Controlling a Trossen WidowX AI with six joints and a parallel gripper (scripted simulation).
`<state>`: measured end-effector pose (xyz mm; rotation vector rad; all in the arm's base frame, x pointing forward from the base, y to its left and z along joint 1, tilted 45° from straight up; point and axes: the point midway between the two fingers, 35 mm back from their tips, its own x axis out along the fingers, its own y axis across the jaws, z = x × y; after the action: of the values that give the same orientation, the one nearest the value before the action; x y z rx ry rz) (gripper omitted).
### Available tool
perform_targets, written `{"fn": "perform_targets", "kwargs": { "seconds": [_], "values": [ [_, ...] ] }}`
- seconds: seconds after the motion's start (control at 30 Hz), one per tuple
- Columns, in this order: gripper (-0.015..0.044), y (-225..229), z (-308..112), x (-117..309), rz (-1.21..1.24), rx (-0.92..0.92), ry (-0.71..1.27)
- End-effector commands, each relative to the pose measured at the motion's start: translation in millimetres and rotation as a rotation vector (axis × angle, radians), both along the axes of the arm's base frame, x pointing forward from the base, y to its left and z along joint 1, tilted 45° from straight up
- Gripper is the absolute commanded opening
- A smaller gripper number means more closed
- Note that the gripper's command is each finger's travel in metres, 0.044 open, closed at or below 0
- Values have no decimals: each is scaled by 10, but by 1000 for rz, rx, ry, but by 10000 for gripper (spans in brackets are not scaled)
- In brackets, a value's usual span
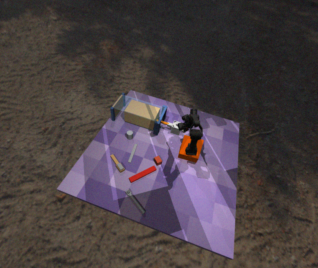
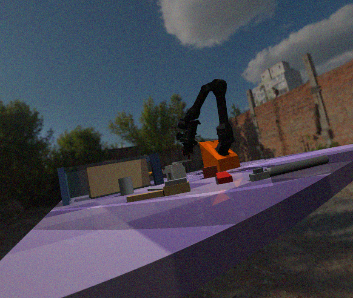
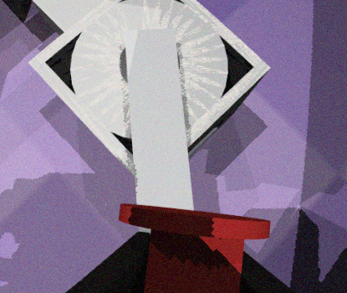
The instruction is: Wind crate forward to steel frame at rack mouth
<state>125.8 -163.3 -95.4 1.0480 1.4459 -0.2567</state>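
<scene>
Over the winch (image 1: 174, 128) (image 3: 97, 79) | gripper (image 1: 179, 128) (image 2: 188, 156) (image 3: 182, 248) pinching red-gripped handle (image 3: 160, 125) | crate (image 1: 141, 113) (image 2: 117, 178) well apart

My gripper (image 3: 182, 248) is gripping the red knob (image 3: 195, 222) of the winch handle, its dark fingers showing on either side. From the flange, I'm seeing the pale flat arm (image 3: 160, 121) reaching up the view and lying across the round ribbed disc (image 3: 95, 71). A square white frame (image 3: 79, 110) is surrounding the disc, its corners pointing up, down and sideways over the purple bench top (image 3: 41, 209).
</scene>
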Motion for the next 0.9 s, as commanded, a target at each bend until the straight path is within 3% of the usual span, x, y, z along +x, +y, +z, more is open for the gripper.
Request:
{"fn": "perform_targets", "kwargs": {
  "seconds": [0.0, 0.87],
  "values": [
    [0, -92, -84, -63, 12, -21, 16],
    [0, -392, -340, -149, 12, -24, 17]
  ]
}}
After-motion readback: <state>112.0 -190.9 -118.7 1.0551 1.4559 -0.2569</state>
